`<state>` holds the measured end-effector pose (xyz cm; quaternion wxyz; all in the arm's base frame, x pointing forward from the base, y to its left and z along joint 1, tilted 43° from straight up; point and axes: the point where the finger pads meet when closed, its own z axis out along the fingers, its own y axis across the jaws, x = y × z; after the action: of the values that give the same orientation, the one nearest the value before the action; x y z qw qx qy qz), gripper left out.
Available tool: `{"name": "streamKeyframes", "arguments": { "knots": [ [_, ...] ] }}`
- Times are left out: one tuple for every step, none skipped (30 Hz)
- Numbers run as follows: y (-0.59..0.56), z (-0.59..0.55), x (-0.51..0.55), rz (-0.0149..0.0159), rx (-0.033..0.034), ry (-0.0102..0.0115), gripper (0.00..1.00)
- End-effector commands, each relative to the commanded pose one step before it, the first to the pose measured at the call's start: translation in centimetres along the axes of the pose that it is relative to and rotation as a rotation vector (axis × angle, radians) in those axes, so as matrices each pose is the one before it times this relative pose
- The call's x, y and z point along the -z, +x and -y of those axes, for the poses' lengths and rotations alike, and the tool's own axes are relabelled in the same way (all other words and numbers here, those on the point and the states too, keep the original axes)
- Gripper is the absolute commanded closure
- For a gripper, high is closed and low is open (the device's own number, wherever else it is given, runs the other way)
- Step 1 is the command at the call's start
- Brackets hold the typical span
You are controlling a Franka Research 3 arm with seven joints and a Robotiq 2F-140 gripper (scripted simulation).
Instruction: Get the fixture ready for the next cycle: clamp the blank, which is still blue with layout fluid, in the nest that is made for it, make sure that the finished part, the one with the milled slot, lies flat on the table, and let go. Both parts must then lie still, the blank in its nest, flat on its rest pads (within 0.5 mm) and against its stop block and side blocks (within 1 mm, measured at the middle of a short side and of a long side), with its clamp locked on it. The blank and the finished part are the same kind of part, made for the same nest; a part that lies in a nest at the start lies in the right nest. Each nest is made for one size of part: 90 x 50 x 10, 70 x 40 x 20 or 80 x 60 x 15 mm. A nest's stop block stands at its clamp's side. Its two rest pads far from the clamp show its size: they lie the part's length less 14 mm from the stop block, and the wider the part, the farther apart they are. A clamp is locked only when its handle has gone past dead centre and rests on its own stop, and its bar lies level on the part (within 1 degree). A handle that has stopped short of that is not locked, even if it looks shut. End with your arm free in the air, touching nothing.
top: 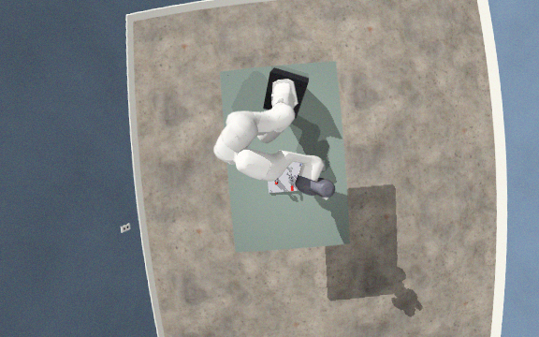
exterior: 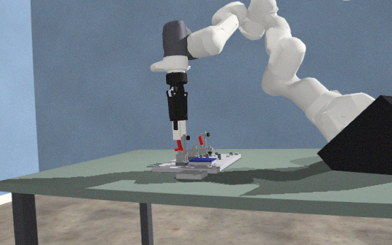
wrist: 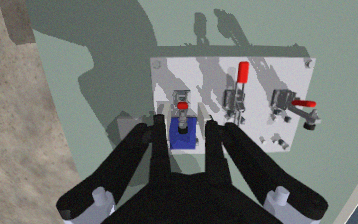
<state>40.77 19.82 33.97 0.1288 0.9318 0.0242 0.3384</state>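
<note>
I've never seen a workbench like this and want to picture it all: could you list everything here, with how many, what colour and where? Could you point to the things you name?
Table [top: 251,220] [exterior: 80,188]: one, green, under everything
Fixture plate [top: 274,188] [exterior: 163,168] [wrist: 275,67]: one, pale grey, on the table
Toggle clamps: three, grey with red handles, on the plate
Blank [exterior: 203,159] [wrist: 183,141]: one, blue, on the plate
Finished part [exterior: 190,175]: one, grey, beside the plate
Wall outlet [top: 125,227]: one, white, left
Arm [top: 255,166] [exterior: 281,61]: one, white, above
Pincer [exterior: 179,137] [wrist: 184,110]: one, black, pale fingertips, over the blank
</note>
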Motion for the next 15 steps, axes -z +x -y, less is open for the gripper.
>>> {"name": "streamKeyframes", "arguments": {
  "knots": [
    [0.146, 0.214, -0.626, -0.00648, 0.00493, 0.00645, 0.72],
    [0.000, 0.000, -0.123, 0.00000, 0.00000, 0.00000, 0.72],
    [0.000, 0.000, -0.093, 0.00000, 0.00000, 0.00000, 0.72],
    [0.000, 0.000, -0.063, 0.00000, 0.00000, 0.00000, 0.72],
    [0.000, 0.000, -0.036, 0.00000, 0.00000, 0.00000, 0.72],
    [0.000, 0.000, 0.000, 0.00000, 0.00000, 0.00000, 0.72],
    [0.000, 0.000, 0.000, 0.00000, 0.00000, 0.00000, 0.72],
    [0.000, 0.000, -0.015, 0.00000, 0.00000, 0.00000, 0.72],
    [0.000, 0.000, -0.002, 0.00000, 0.00000, 0.00000, 0.72],
    [0.000, 0.000, 0.000, 0.00000, 0.00000, 0.00000, 0.72],
    [0.000, 0.000, 0.000, 0.00000, 0.00000, 0.00000, 0.72],
    [0.000, 0.000, 0.000, 0.00000, 0.00000, 0.00000, 0.72],
    [0.000, 0.000, 0.000, 0.00000, 0.00000, 0.00000, 0.72],
    [0.000, 0.000, 0.000, 0.00000, 0.00000, 0.00000, 0.72],
    [0.000, 0.000, 0.000, 0.00000, 0.00000, 0.00000, 0.72]
  ]
}}
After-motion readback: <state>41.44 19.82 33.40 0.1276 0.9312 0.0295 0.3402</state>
